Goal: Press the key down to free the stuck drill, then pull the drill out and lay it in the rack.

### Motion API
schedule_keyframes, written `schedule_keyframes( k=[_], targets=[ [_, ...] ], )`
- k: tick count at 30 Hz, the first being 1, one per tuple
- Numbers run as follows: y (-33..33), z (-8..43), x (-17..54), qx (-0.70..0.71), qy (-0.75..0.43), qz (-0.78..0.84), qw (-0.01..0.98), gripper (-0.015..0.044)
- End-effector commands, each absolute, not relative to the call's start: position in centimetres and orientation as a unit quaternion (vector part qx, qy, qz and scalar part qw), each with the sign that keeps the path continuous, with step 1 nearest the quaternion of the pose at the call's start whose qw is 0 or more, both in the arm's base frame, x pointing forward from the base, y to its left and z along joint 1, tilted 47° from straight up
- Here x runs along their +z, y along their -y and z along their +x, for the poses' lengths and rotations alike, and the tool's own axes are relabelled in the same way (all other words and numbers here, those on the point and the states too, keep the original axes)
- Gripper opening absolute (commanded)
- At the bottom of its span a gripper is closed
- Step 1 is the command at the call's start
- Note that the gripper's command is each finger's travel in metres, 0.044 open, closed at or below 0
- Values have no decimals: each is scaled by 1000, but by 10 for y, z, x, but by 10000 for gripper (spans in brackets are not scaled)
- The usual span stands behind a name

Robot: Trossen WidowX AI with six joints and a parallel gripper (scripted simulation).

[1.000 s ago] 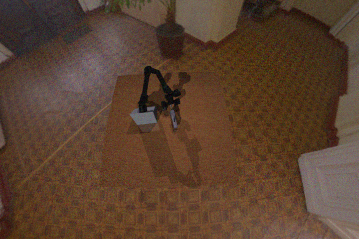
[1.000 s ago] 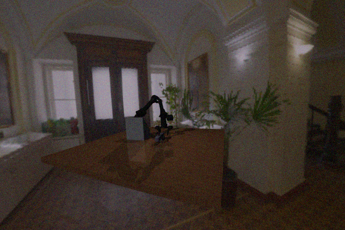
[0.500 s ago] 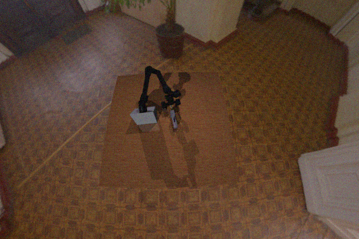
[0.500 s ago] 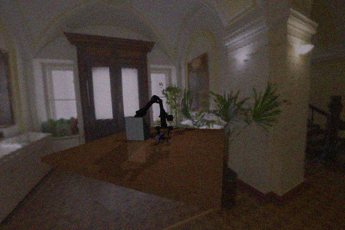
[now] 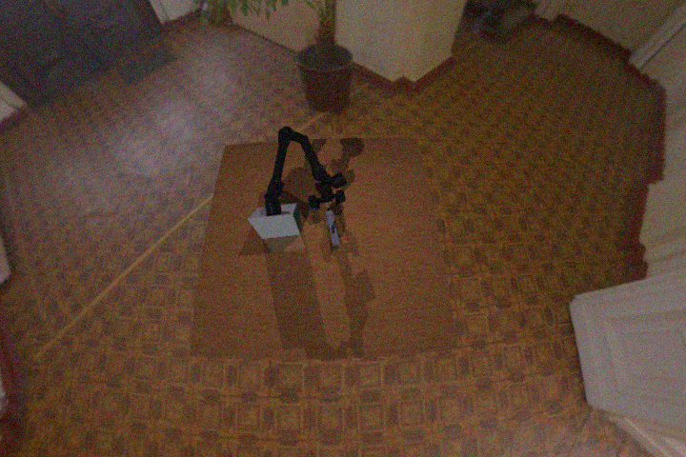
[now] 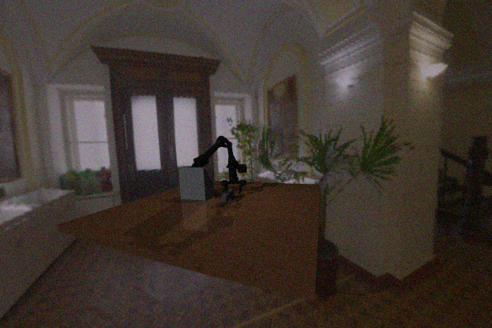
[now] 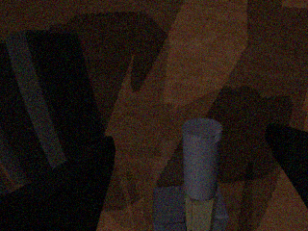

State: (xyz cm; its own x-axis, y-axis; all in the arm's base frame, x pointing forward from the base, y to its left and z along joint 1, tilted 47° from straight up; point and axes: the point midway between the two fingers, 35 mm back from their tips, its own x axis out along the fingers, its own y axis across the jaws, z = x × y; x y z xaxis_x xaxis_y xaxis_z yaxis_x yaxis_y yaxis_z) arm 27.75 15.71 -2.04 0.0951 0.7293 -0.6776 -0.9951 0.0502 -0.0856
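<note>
My gripper (image 5: 327,200) (image 6: 232,186) (image 7: 192,138) is wide open and empty, pointing down just above and behind a small pale device (image 5: 332,229) (image 6: 227,196). In the wrist view a grey-blue cylinder (image 7: 201,161), perhaps the drill's end, shows between the two black fingers, nearer the right one, without visible contact. Below it are a yellowish piece (image 7: 199,214) and a blue-grey block (image 7: 168,207), cut off by the frame's lower edge. I cannot tell which part is the key, or whether it is pressed. The rack cannot be made out for certain.
A pale box (image 5: 279,226) (image 6: 192,184) stands left of the device, with the arm's base on it. A dark block with a grey strip (image 7: 36,96) fills the wrist view's left side. The wooden table top (image 5: 397,301) (image 6: 254,247) carries long dark shadows.
</note>
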Motion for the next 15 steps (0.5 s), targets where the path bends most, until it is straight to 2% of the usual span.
schedule_keyframes(
  k=[1, 4, 15],
  targets=[
    [-157, 277, -23, 631, -235, -281, 684, 440],
    [-156, 277, -24, 631, -235, -281, 683, 440],
    [-157, 277, -22, 630, -237, -280, 685, 151]
  ],
)
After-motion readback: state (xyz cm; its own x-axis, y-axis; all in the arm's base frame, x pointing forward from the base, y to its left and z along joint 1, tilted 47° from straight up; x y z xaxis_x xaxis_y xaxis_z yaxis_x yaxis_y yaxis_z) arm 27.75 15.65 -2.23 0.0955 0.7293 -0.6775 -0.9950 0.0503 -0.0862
